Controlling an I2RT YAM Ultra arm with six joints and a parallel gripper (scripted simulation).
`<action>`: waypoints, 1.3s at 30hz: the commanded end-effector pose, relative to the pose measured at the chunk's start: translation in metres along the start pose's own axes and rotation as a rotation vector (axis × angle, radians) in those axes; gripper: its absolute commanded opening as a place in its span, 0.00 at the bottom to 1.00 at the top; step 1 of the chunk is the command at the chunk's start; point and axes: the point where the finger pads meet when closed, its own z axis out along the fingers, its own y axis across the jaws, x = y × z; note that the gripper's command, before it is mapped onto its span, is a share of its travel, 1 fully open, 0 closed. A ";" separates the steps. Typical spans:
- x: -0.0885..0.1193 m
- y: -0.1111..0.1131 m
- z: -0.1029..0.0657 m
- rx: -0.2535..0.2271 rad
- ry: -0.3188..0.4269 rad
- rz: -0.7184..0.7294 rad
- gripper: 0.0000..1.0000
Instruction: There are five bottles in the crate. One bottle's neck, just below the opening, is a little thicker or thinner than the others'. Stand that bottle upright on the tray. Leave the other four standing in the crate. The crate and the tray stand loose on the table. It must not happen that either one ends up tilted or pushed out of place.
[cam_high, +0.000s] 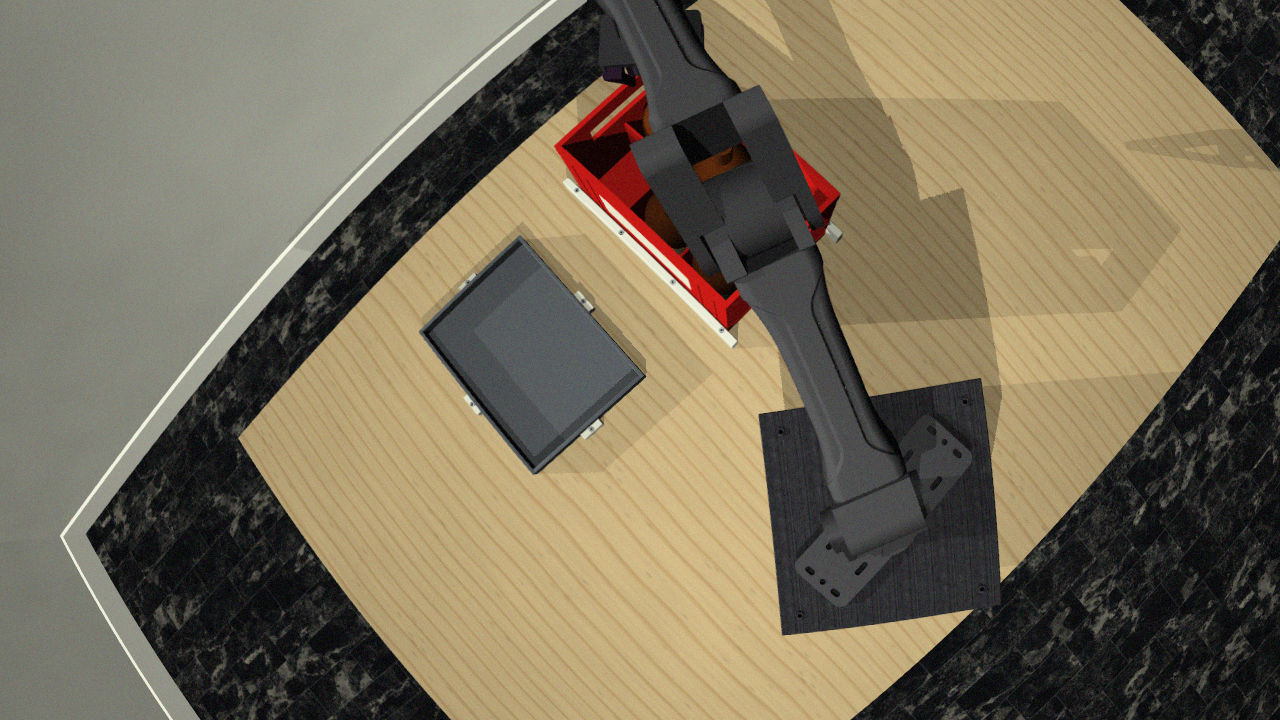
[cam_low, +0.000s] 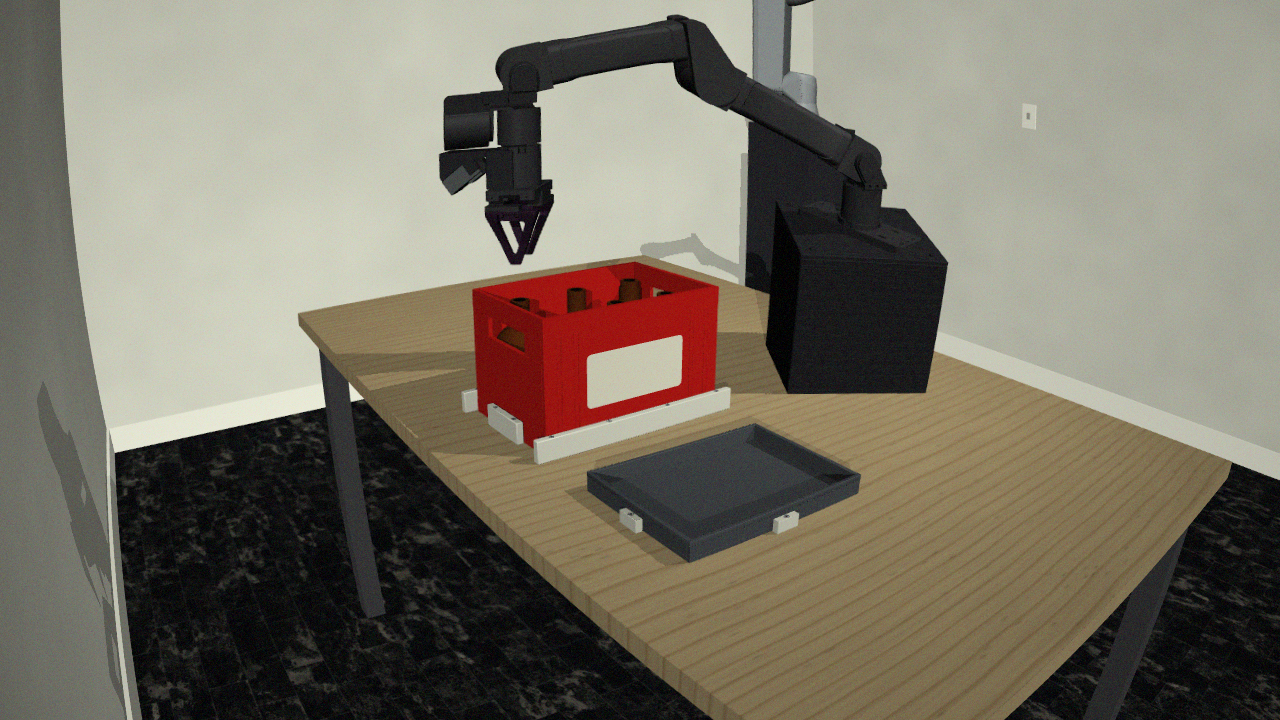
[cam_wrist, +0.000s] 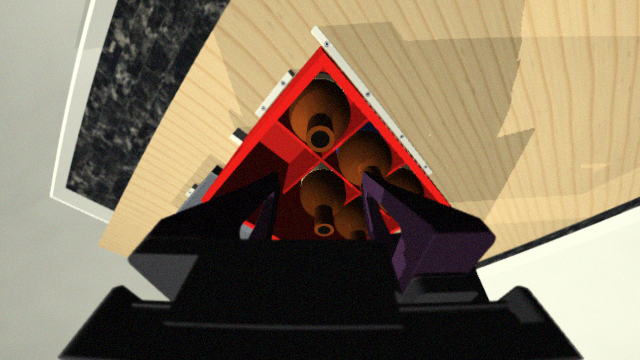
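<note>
Count by kind: red rectangular crate (cam_high: 608, 201) (cam_low: 510, 394) (cam_wrist: 250, 145), 1; brown narrow-necked bottles (cam_high: 662, 219) (cam_low: 576, 299) (cam_wrist: 317, 107), 5, all inside it. Shallow dark-grey rectangular tray (cam_high: 554, 349) (cam_low: 729, 474), 1. Long white strips (cam_high: 621, 232) (cam_low: 631, 425) (cam_wrist: 367, 94) flanking the crate, 2; small white blocks (cam_high: 584, 301) (cam_low: 785, 522) around the tray, 4. Pale wood-grained table (cam_high: 402, 465) (cam_low: 939, 537) (cam_wrist: 450, 100), 1.

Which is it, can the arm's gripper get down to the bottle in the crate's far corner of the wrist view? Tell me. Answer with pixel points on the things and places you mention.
Probably yes: the gripper (cam_low: 516, 261) (cam_wrist: 320, 179) is open above the open-topped crate (cam_low: 631, 308) (cam_wrist: 248, 145), and nothing covers that bottle (cam_wrist: 320, 107).
</note>
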 end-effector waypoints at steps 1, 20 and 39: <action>-0.017 0.002 -0.022 -0.035 -0.073 0.000 0.61; -0.008 0.001 -0.001 -0.023 -0.043 0.007 0.61; -0.006 0.004 0.020 -0.022 -0.042 -0.001 0.61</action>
